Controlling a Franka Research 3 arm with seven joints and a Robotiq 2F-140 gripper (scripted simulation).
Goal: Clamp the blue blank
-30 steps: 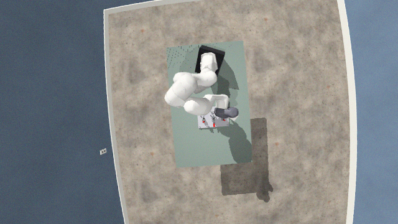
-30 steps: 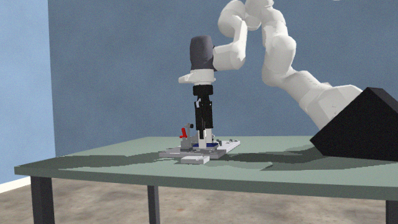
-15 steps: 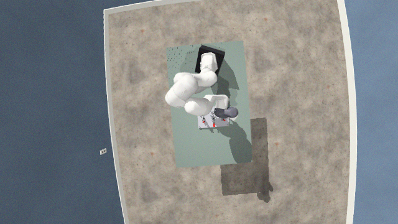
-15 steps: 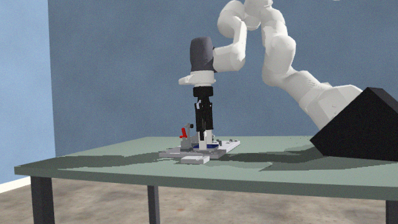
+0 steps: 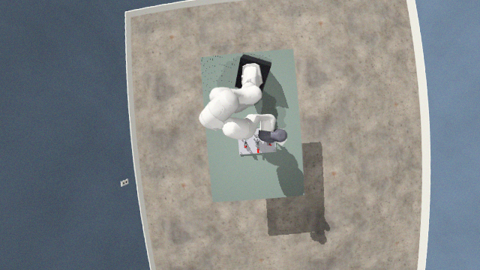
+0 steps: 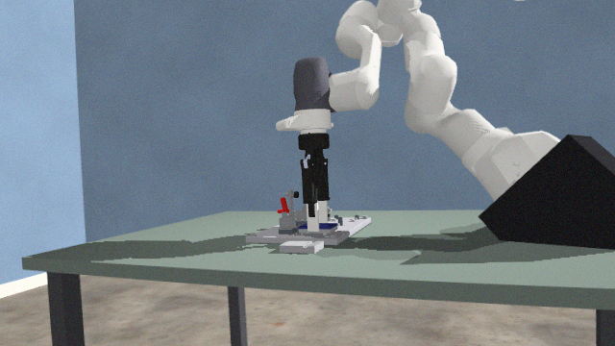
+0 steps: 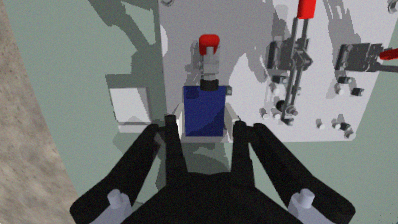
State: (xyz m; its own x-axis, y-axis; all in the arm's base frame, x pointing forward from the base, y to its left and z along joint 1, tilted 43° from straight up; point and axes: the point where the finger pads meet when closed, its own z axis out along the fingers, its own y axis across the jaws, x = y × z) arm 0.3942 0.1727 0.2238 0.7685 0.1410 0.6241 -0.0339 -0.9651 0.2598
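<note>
The blue blank (image 7: 202,107) (image 6: 328,225) sits low over the leftmost nest of the grey fixture plate (image 7: 245,65) (image 6: 357,224) (image 5: 248,151). My gripper (image 7: 204,110) (image 6: 313,218) points straight down and is shut on the blank's two long sides. The nest's clamp, with a red handle (image 7: 208,42), stands just past the blank's far short end. I cannot tell whether the blank touches its pads. The light grey finished part (image 7: 129,102) (image 6: 302,247) lies flat on the table beside the plate's left edge. In the overhead view the arm hides my gripper.
Two more clamps with red handles (image 7: 306,7) (image 7: 388,54) stand on the plate to the right, over nests with no part in them. One red handle (image 6: 283,206) stands upright. The arm's black base (image 6: 553,197) is at the table's far end. The green table (image 6: 192,250) (image 5: 255,180) surrounds the plate.
</note>
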